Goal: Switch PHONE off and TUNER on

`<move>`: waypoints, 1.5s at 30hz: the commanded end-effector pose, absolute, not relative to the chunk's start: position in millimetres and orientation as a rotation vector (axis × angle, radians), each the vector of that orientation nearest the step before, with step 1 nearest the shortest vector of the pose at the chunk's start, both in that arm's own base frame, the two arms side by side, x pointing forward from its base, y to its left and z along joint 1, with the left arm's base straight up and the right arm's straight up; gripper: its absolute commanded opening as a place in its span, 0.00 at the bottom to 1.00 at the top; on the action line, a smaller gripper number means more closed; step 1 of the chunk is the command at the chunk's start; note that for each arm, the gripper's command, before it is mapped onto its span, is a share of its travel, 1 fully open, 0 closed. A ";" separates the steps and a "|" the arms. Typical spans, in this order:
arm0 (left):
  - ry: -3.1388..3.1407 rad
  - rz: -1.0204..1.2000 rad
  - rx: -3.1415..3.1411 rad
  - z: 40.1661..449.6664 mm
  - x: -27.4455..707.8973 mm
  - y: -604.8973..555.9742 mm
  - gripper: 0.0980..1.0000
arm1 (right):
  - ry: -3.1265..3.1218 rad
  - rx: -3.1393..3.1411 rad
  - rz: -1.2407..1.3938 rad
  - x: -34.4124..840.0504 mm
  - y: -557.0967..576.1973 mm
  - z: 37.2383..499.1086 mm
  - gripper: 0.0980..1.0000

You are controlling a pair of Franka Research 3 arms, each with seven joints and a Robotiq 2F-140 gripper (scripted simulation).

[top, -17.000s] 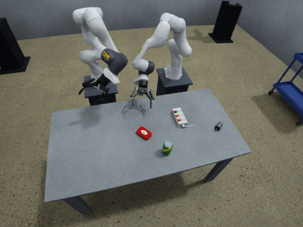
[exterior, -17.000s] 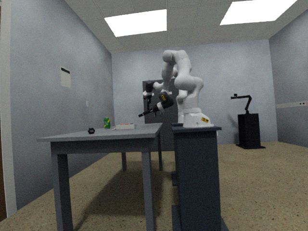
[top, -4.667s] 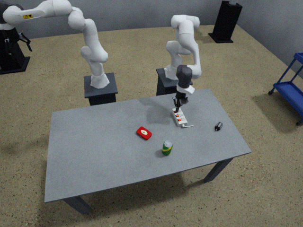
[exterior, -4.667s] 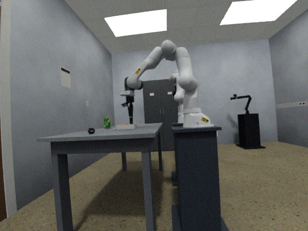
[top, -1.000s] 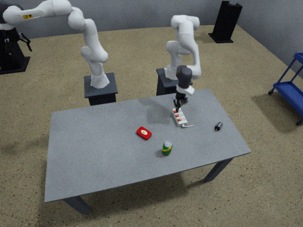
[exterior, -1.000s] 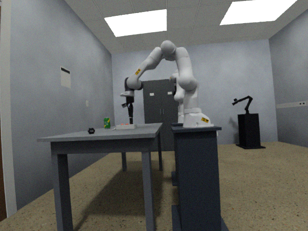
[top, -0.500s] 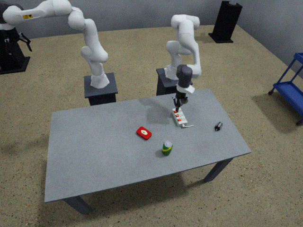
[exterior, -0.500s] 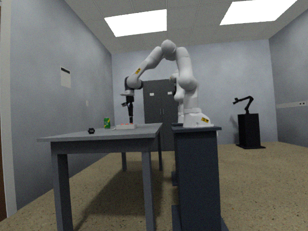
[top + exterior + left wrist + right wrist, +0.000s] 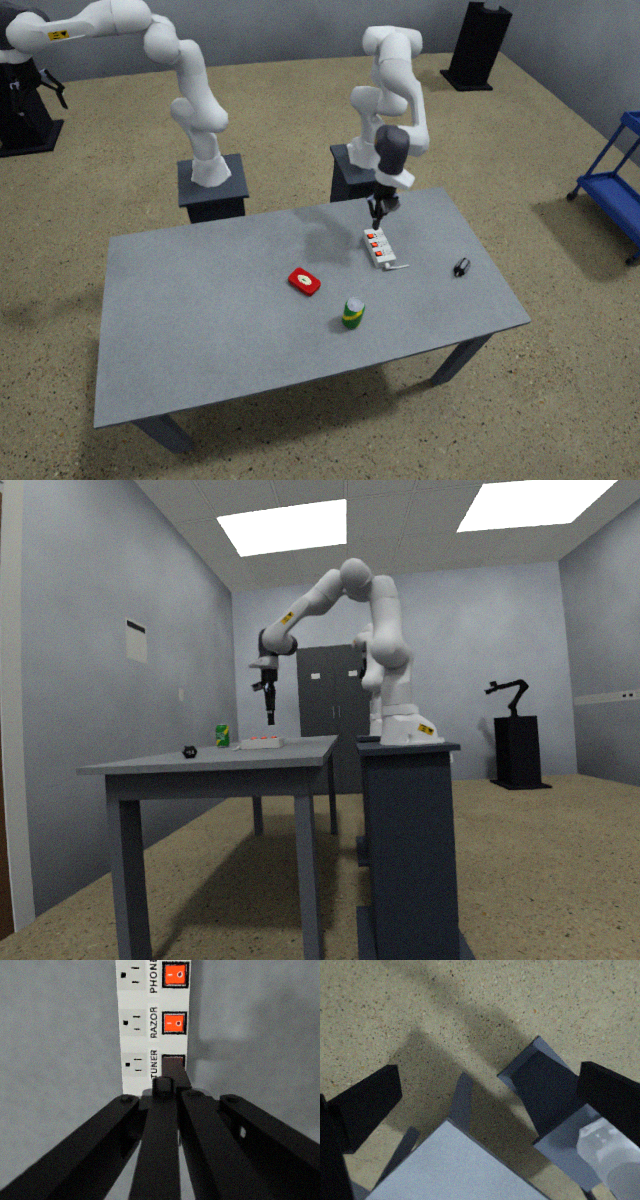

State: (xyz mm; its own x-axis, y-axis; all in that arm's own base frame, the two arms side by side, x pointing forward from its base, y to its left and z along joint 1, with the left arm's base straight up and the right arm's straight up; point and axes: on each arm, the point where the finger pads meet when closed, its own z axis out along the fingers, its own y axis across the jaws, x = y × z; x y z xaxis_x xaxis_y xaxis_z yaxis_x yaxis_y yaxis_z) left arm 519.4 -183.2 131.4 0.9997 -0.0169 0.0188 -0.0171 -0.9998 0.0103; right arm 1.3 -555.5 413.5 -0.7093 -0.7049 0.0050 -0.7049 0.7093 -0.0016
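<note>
Presently, the grey bench (image 9: 217, 310) (image 9: 232, 761) stands on a speckled floor (image 9: 289, 423) (image 9: 232, 883) between pale walls; the left fingers (image 9: 376, 225) (image 9: 270, 719) are shut, grip nothing, and hang just above the TUNER end of the upright power strip (image 9: 384, 248) (image 9: 262, 743) (image 9: 154, 1045); the right fingers (image 9: 63, 99) stand wide, holding nothing, off the bench; a green can (image 9: 352, 316) (image 9: 222, 735) stands upright, contents undeterminable.

Shut black claw (image 9: 171, 1087) over the TUNER end of a white power strip (image 9: 134, 1042), PHONE farthest.
</note>
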 end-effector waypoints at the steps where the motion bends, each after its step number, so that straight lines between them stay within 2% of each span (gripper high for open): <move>1: -0.019 0.000 3.142 133.1 513.3 -180.6 0.00 | -2.901 1.196 0.006 1.3 -555.5 413.7 1.00; 17: -0.016 0.000 3.142 136.8 529.4 -184.0 0.00 | -2.901 1.196 0.006 1.3 -555.5 413.7 1.00; 23: -0.019 0.000 3.142 135.6 604.4 -202.9 0.00 | -2.901 1.196 0.006 1.3 -555.5 413.7 1.00; 45: -0.019 0.000 3.142 135.5 605.1 -203.1 0.00 | -2.901 1.196 0.006 1.3 -555.5 413.7 1.00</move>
State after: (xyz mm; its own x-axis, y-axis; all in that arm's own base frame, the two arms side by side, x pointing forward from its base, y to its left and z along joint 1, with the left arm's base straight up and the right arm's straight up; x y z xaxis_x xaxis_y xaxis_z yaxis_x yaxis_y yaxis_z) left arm 606.4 -203.0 136.5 0.9999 -0.0089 0.0060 -0.0088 -1.0000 -0.0018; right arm 1.3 -555.5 413.5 -0.7093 -0.7049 0.0050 -0.7049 0.7093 -0.0016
